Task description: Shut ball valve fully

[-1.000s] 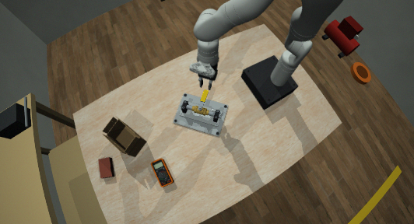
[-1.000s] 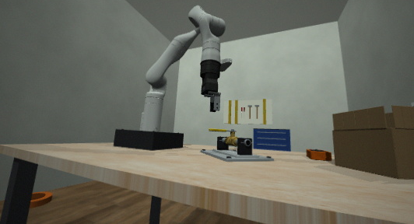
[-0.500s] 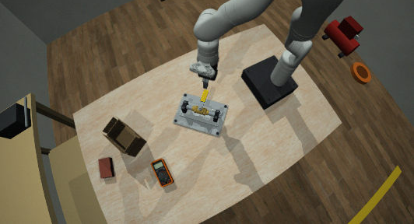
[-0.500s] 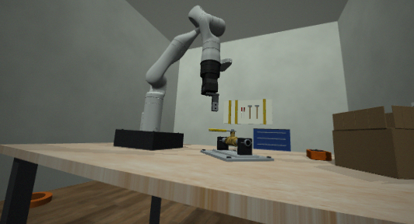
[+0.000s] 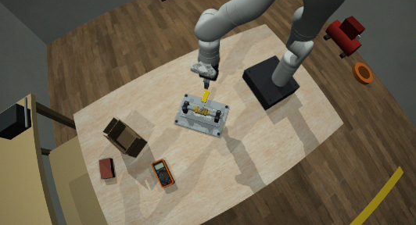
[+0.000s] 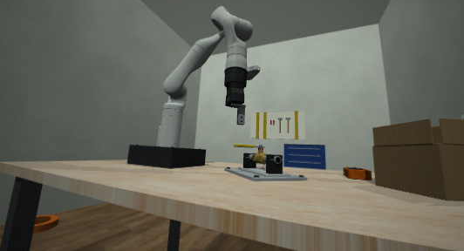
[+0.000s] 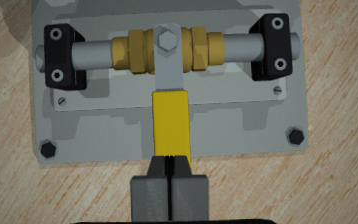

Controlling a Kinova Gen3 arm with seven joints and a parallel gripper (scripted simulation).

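The brass ball valve [image 7: 166,47] sits on a pipe held by two black clamps on a grey plate [image 5: 202,115]. Its yellow-sleeved handle [image 7: 170,122] points away from the pipe at a right angle, towards my gripper. The handle also shows in the overhead view [image 5: 206,96] and in the side view [image 6: 245,145]. My gripper [image 7: 169,178] is shut with its fingers pressed together and nothing between them. It hangs well above the tip of the handle, as the side view shows [image 6: 240,118].
The arm's black base [image 5: 270,82] stands right of the valve plate. An open cardboard box [image 5: 124,137], a red-brown block [image 5: 106,168] and an orange multimeter [image 5: 163,173] lie towards the table's left front. A large cardboard box [image 6: 419,157] fills the side view's right.
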